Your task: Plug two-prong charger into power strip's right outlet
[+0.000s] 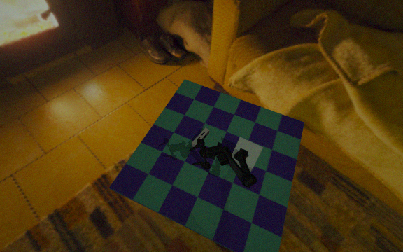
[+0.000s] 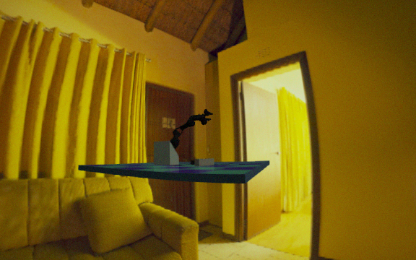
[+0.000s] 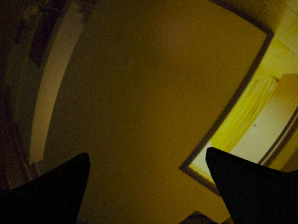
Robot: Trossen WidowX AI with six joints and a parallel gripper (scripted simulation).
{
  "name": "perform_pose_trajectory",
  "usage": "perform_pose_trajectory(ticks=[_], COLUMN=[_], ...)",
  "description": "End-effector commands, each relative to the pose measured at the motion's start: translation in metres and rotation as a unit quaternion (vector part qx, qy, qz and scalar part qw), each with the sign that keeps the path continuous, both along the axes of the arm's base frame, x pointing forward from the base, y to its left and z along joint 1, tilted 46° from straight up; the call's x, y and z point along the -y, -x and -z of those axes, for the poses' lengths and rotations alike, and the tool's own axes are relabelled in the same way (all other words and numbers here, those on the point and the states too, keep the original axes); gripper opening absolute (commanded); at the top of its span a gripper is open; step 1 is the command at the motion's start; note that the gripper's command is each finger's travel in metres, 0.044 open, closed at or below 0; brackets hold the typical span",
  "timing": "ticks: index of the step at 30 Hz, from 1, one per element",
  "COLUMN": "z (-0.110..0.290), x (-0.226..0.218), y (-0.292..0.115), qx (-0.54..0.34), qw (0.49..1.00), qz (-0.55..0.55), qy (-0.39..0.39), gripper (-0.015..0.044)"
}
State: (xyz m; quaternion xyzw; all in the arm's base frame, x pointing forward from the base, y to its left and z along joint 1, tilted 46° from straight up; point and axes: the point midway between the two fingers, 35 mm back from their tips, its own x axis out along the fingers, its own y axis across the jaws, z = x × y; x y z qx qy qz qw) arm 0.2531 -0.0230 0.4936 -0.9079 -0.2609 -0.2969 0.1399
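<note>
Presently my gripper (image 3: 149,158) is spread wide and holds nothing: in the wrist view its two dark fingers rise from the lower left and lower right corners with only a yellow wall (image 3: 147,96) and a lit doorway (image 3: 256,119) at the right edge showing between them. No task object appears in that view.

Exterior view: my arm (image 2: 183,128) stands on a grey pedestal (image 2: 165,153) near the centre of the frame and reaches up and to the right, the gripper (image 2: 206,115) held high, well above the checkered table (image 2: 179,172). A low grey block, the power strip (image 2: 204,162), lies on the table just right of the pedestal, well apart from the gripper. I cannot make out its outlets from here.

Top view: the table (image 1: 201,206) shows as a green and purple checkerboard in the middle of the frame. The pedestal (image 1: 254,152) is the pale square right of centre, with the dark arm (image 1: 229,161) folded across it. The power strip (image 1: 201,136) is a small pale bar up and left of the arm, lying at a slant.

Charger: I cannot pick it out with certainty in any view; dark shapes under the arm in the top view are too small and dim to tell.
</note>
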Motion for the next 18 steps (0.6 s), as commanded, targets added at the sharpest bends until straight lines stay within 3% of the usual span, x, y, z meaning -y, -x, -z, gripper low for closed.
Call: perform_pose_trajectory(ticks=[1,9,18], z=[0.001,0.037,0.092], x=[0.000,0.013,0.020], y=[-0.001,-0.043,-0.085], qx=[-0.003,-0.141,-0.299], qw=[1.000,0.981,0.907], qz=[-0.002,-0.064,-0.124], qy=[-0.003,-0.121,-0.268], gripper=[0.0426,0.0440,0.0440])
